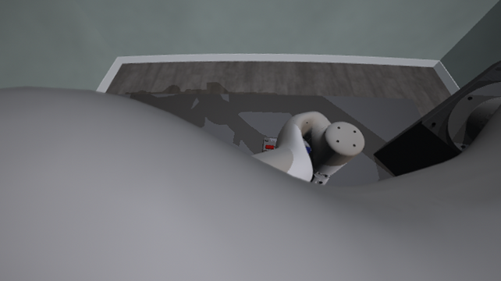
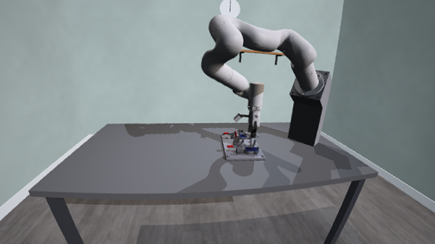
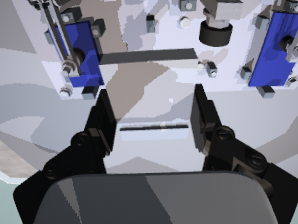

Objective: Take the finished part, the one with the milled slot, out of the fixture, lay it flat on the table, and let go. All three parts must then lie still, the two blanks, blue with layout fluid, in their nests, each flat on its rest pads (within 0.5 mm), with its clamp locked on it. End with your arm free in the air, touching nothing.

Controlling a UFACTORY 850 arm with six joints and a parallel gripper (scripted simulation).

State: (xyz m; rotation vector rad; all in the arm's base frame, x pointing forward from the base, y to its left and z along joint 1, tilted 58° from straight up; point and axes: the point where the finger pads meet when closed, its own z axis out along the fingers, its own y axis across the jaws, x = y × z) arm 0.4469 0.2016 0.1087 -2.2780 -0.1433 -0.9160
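Observation:
In the wrist view my gripper [image 3: 151,100] is shut on the finished part [image 3: 153,139], a pale grey block with a thin dark milled slot across its top face. I hold it a little above the fixture plate [image 2: 243,149]. A blue blank [image 3: 83,50] stands in its nest at the left and another blue blank [image 3: 269,52] at the right, each with clamp parts against it. The middle nest [image 3: 149,56] below shows a dark strip and no part. In the exterior view the gripper [image 2: 252,132] hangs straight down over the fixture.
The arm's own link fills most of the top view. The black arm pedestal [image 2: 308,110] stands at the table's back right.

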